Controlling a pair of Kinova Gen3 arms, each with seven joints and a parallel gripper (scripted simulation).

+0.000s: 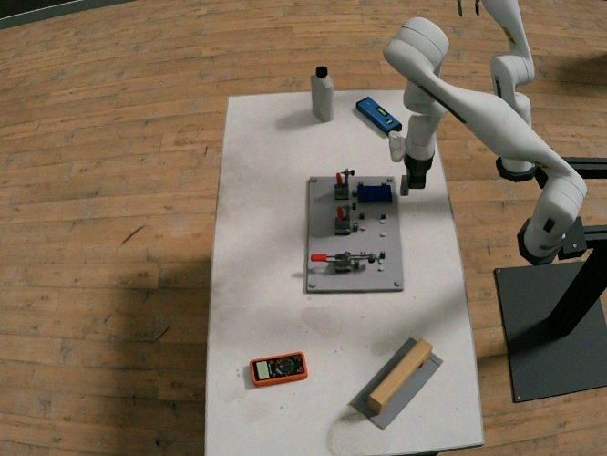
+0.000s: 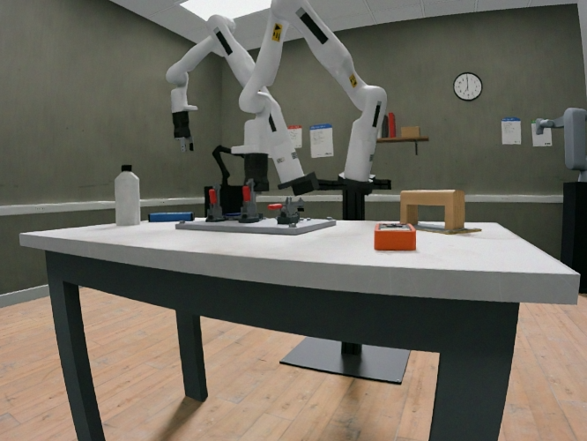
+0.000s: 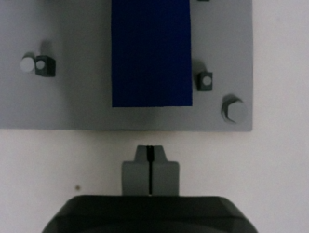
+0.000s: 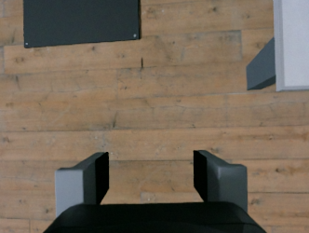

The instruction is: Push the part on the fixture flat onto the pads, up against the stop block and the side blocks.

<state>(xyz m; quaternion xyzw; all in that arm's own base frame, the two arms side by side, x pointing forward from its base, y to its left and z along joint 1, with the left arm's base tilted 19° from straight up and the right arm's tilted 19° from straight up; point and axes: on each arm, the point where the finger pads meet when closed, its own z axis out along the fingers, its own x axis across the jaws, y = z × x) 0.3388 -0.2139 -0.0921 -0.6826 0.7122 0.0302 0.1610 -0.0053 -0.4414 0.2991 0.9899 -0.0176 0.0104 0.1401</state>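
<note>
- White-topped table (image 1: 264,235) (image 2: 284,265) (image 3: 279,140) (image 4: 295,47), bearing everything from the fixture down to the multimeter.
- Gray fixture plate (image 1: 324,282) (image 2: 236,227) (image 3: 88,112), right of the table's middle as seen from above.
- Trowel (image 1: 399,375) (image 2: 432,195), near right, wooden handle up, set at a slant.
- White bottle (image 1: 322,98) (image 2: 127,199), upright at the far side, black cap.
- Blue tool (image 1: 378,115) (image 2: 171,216), lying far right of the bottle.
- Right gripper (image 1: 468,7) (image 2: 182,145) (image 4: 151,156), off beyond the table's far side, jaws wide, nothing between them.
- Left gripper (image 1: 406,185) (image 2: 256,183) (image 3: 150,151), just right of the plate, jaws closed together on nothing, apart from the part.
- Orange multimeter (image 1: 278,368) (image 2: 395,237), near left, face up.
- Dark blue part (image 1: 375,192) (image 2: 231,213) (image 3: 151,56), on the plate's far right area; whether it sits fully flat, I cannot tell.
- Far clamp (image 1: 341,191) (image 2: 214,208), left of the part, red handle raised.
</note>
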